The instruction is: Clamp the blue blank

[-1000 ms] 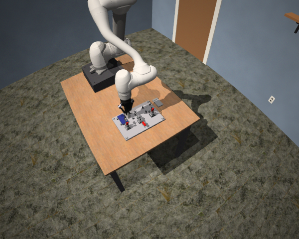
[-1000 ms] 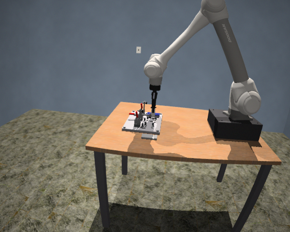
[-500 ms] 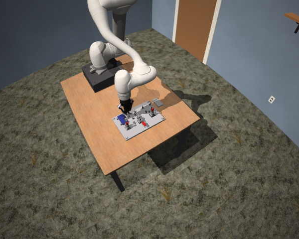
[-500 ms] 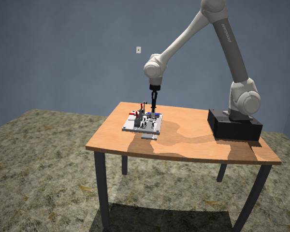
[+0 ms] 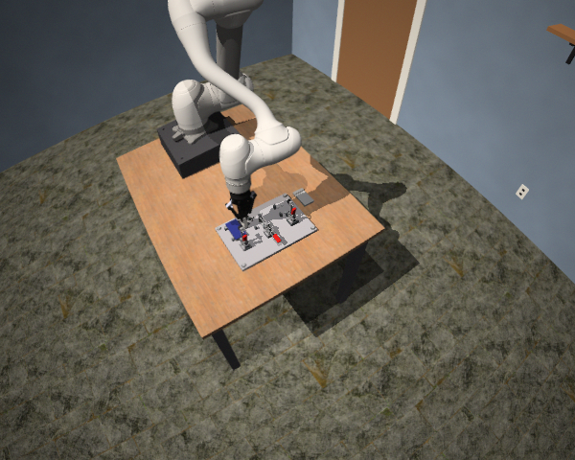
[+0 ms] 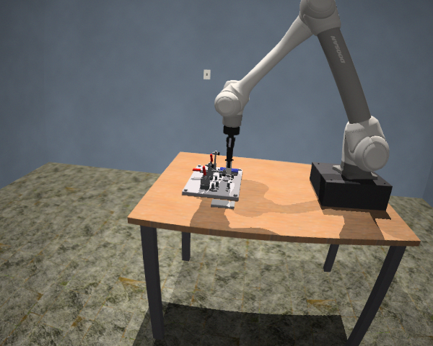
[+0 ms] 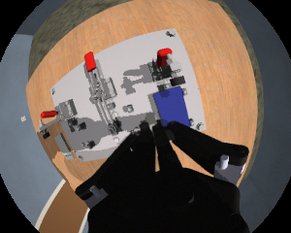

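Blue blank (image 5: 234,229) (image 6: 232,169) (image 7: 172,107) is lying on the fixture plate (image 5: 292,235) (image 6: 193,187) (image 7: 136,53), right of center in the wrist frame and left part of the plate in the top frame. Gripper (image 5: 244,222) (image 6: 229,165) (image 7: 152,119) is pointing down next to it, fingers fully closed, holding nothing visible. In the wrist frame the fingertips are sitting just left of the blank's lower half; in the top frame they're showing on its right. Touching or not, can't tell.

Blank's long axis is running top to bottom in the wrist frame, lower end leaning right; one short end is facing the near clamp's red handle (image 5: 244,238) (image 6: 211,158) (image 7: 164,56) above. That handle is standing up, so the clamp isn't locked. Exact seating on pads and blocks: can't tell.

Gray finished part (image 5: 305,198) (image 6: 222,203) (image 7: 63,146) is lying on the table (image 5: 178,238) (image 6: 283,179) (image 7: 136,19), off the plate, lower left in the wrist frame.
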Available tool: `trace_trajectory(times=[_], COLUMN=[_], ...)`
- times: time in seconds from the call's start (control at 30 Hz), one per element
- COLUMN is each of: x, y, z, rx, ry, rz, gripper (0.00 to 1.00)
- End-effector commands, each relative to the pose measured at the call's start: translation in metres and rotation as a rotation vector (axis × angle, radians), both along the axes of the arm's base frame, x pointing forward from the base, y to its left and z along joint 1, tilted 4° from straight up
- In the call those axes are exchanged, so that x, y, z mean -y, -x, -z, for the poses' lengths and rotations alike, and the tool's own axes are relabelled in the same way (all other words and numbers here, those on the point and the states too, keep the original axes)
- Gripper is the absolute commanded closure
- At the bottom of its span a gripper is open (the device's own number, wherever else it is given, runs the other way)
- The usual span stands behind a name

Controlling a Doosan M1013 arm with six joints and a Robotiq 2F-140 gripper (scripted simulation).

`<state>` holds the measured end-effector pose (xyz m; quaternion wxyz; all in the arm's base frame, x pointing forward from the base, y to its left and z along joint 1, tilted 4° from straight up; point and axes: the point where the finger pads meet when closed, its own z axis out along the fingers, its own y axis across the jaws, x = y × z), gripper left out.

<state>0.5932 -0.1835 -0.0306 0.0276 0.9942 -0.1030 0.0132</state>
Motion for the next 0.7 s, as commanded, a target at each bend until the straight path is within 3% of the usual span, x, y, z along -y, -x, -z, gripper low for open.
trace_trajectory(times=[0.0,0.67], x=[0.0015,0.0058], y=[0.0003,0.0012], z=[-0.0002,-0.0004], rx=[0.000,0.000], ry=[0.000,0.000], rz=[0.000,0.000], gripper=[1.00,1.00])
